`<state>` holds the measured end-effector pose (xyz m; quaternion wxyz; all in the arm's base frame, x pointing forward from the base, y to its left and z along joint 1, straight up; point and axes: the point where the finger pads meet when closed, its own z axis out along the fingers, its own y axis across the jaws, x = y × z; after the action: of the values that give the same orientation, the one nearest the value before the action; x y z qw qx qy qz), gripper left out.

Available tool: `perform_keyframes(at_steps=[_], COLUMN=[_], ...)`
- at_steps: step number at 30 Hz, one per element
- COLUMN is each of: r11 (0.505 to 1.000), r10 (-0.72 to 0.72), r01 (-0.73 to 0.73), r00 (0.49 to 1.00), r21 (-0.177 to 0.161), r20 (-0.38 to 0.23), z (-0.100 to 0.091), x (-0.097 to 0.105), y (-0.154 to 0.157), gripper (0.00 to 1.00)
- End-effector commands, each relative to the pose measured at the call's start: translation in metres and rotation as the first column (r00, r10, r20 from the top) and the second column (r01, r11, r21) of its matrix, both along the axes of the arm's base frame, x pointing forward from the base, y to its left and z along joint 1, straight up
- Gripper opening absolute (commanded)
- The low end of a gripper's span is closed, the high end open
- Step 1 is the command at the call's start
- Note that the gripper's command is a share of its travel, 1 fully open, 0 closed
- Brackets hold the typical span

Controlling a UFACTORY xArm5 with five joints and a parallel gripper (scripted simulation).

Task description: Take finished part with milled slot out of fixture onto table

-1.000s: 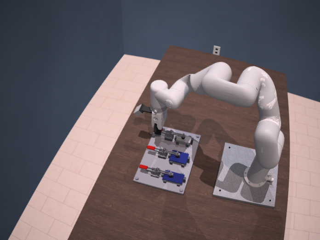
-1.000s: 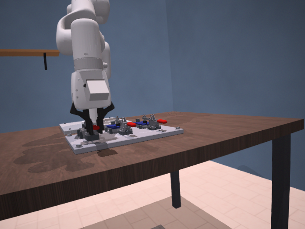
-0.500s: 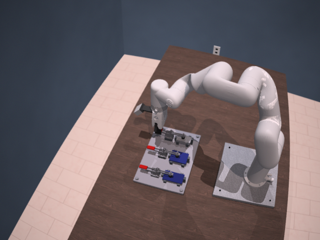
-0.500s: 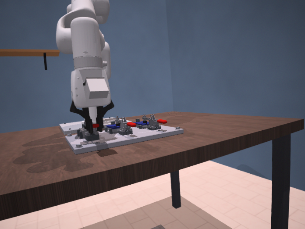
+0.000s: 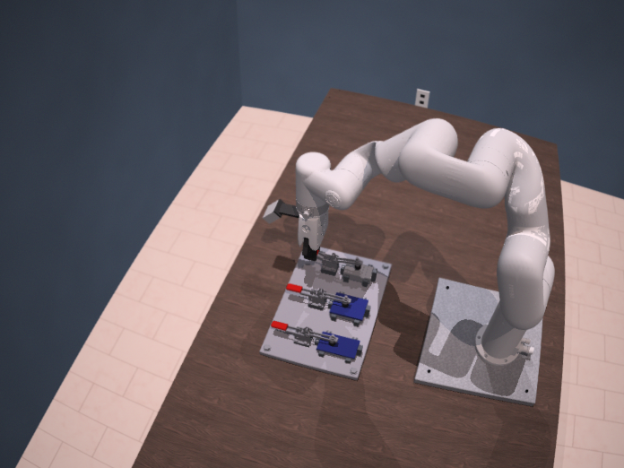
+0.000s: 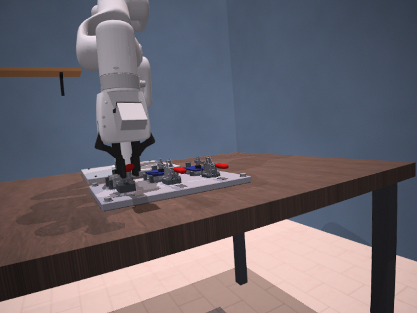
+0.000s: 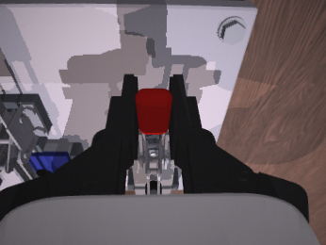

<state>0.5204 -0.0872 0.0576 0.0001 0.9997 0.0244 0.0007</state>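
Note:
The grey fixture plate [image 5: 301, 316] [image 6: 202, 185] holds three nests in a row, each with a toggle clamp. The grey finished part [image 5: 358, 274] sits in the far nest. Two blue blanks [image 5: 349, 307] [image 5: 338, 346] [image 6: 153, 172] [image 6: 193, 168] lie in the other nests, and their red clamp handles [image 5: 293, 288] [image 5: 278, 325] lie low. My gripper [image 5: 308, 254] [image 6: 127, 167] [image 7: 154, 93] points straight down at the far nest's clamp. It is shut on that clamp's red handle [image 6: 130, 166] [image 7: 153, 110]. A corner of one blue blank [image 7: 49, 162] shows at the left in the wrist view.
The arm's speckled base plate [image 5: 453, 322] lies to the right of the fixture on the brown table [image 5: 241, 403]. The table's left edge runs close to the gripper. A wooden shelf [image 6: 40, 71] hangs on the back wall.

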Motion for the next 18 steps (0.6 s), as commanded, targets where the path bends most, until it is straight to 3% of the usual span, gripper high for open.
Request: perform_keyframes(at_steps=[1, 18], r11=[1.0, 1.0], r10=[0.0, 0.0], r01=[0.0, 0.0], r00=[1.0, 1.0], r21=[-0.001, -0.001], r20=[0.004, 0.004], z=[0.005, 0.014], x=[-0.001, -0.011], y=[0.0, -0.001], gripper=[0.0, 0.0])
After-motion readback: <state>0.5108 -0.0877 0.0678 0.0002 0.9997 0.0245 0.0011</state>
